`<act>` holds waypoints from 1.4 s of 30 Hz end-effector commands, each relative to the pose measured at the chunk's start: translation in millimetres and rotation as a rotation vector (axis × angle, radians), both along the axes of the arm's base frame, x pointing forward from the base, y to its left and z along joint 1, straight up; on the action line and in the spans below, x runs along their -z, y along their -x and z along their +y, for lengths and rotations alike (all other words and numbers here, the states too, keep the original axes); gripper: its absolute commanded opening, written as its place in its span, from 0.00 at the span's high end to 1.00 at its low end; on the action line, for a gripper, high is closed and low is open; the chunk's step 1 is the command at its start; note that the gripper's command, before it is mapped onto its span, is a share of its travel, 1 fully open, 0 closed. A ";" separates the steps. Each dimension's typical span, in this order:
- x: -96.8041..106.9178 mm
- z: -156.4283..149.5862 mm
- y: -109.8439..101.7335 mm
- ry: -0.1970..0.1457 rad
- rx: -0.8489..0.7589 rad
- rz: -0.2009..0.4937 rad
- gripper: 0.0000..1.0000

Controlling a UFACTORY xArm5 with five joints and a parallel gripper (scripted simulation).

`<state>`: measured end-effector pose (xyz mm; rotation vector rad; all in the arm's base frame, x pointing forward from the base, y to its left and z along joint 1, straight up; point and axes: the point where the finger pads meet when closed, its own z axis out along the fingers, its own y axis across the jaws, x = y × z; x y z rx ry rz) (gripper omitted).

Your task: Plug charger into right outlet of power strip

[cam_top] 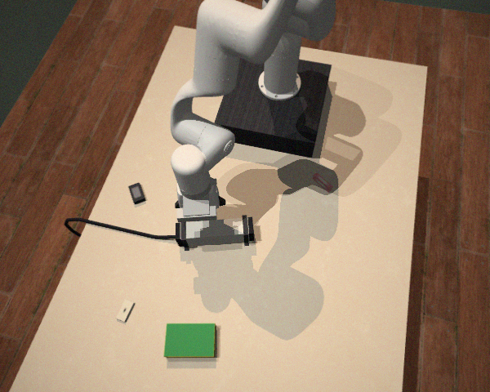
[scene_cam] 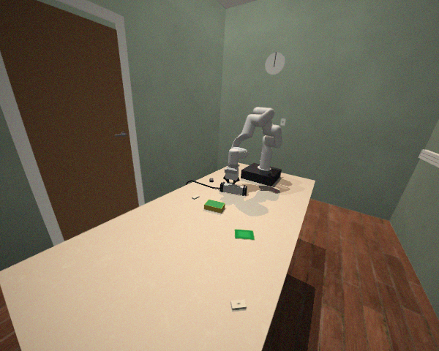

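Observation:
The grey power strip [cam_top: 213, 233] lies on the table in front of the robot's base, with black clamps at both ends and a black cable [cam_top: 114, 228] running off to the table's edge. It also shows in the exterior view [scene_cam: 233, 188]. My gripper [cam_top: 194, 225] points straight down over the cable end of the strip and is shut on the charger. The gripper body hides most of the charger, so I cannot tell how deep the prongs sit. In the exterior view the gripper [scene_cam: 230, 182] stands right on top of the strip.
A small dark device [cam_top: 136, 193] lies beside the arm. A white tag [cam_top: 125, 310] and a green sponge [cam_top: 190, 340] lie further out. A red cylinder [cam_top: 322, 181] lies near the black base [cam_top: 274, 107]. A green square [scene_cam: 244, 234] and a white block [scene_cam: 238, 304] lie far down the table.

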<state>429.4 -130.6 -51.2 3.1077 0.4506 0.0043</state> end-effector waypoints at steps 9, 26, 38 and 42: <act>-1.3 0.9 -5.4 0.001 -0.001 -0.004 1.00; -1.3 2.0 -9.3 0.001 -0.001 -0.004 1.00; -1.3 2.5 -11.0 0.001 -0.001 -0.004 1.00; -1.3 2.6 -11.4 0.001 -0.001 -0.004 1.00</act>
